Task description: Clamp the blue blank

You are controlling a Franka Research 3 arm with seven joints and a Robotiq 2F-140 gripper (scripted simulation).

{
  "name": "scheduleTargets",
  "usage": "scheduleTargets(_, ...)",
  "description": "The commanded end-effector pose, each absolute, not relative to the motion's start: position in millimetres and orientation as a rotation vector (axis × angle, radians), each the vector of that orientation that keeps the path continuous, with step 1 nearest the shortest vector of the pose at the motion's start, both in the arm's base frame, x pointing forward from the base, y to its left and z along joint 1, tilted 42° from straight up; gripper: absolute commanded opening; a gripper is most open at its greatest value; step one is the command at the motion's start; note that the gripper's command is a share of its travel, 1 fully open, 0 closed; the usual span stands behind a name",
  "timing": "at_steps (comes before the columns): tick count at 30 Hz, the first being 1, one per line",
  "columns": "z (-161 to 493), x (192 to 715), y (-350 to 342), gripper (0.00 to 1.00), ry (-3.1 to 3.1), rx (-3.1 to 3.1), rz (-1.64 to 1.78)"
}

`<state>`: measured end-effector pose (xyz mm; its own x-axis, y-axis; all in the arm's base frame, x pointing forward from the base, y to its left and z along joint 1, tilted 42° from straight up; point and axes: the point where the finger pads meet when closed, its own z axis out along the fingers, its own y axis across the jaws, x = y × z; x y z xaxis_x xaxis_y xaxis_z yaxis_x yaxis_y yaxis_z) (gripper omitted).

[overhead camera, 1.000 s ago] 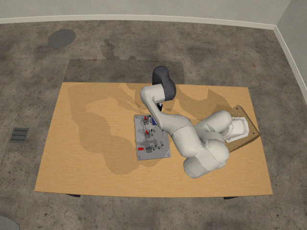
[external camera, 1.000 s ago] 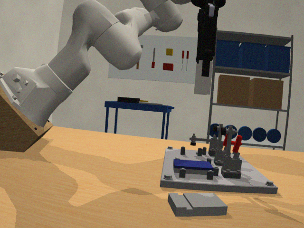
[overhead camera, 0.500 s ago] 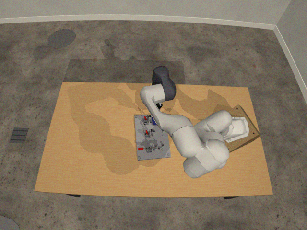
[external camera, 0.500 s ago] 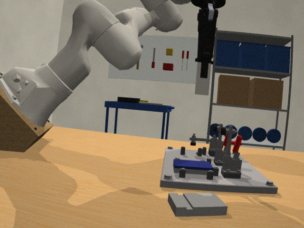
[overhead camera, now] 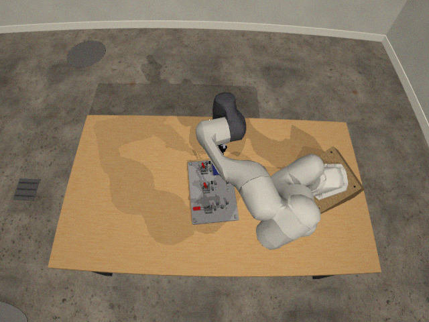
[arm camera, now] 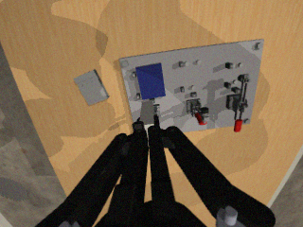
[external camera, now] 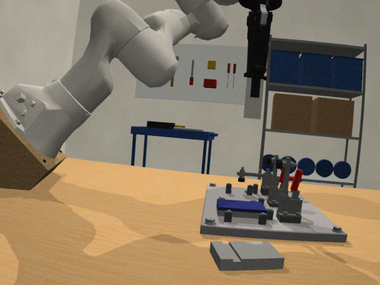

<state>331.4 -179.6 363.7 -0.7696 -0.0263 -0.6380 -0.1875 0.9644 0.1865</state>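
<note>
- The gripper (overhead camera: 222,149) (external camera: 255,96) (arm camera: 149,109) is hanging above the table (overhead camera: 131,242) (external camera: 122,221) (arm camera: 52,28), its fingers pointing down and pressed together, pinching nothing.
- The blank (overhead camera: 215,168) (external camera: 240,205) (arm camera: 151,81) is lying below the tool, blue face up, in the nest at the plate's near end, just ahead of the fingertips in the wrist view.
- Side blocks are standing along the blank; it is probably sitting flat, though its pads are mostly hiding beneath it.
- The near clamp (overhead camera: 204,170) (external camera: 289,208) is standing below the tool, beside the blank, its bar pointing up, so it is leaving the blank unlocked.
- The slotted part (external camera: 247,255) (arm camera: 92,87) is lying flat on the table below the tool, slot up, left of the fingertips in the wrist view and apart from the plate (overhead camera: 223,215) (external camera: 306,228) (arm camera: 215,52).
- The middle clamp (overhead camera: 206,188) (external camera: 274,196) (arm camera: 193,106) is standing lower than the tool, right of the fingertips in the wrist view, its bar raised.
- The far clamp (overhead camera: 208,208) (external camera: 266,180) (arm camera: 234,101) is standing farther right there, its bar reaching out over a nest holding no part.

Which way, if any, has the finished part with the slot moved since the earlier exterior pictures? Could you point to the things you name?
No: the finished part (external camera: 245,256) (arm camera: 91,87) lies just as before against the base plate's (external camera: 276,235) near edge.
</note>
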Motion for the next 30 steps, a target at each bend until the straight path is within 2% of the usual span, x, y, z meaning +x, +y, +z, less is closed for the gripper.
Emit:
scheduleTargets(1, 364, 332, -179, 0.00, 2.431, -0.146, 0.319)
scheduleTargets(17, 360, 335, -177, 0.00, 2.427, -0.128, 0.319)
scheduleTargets(26, 287, 397, -151, 0.00, 2.427, -0.128, 0.319)
scheduleTargets(30, 279, 404, -148, 0.00, 2.427, -0.128, 0.319)
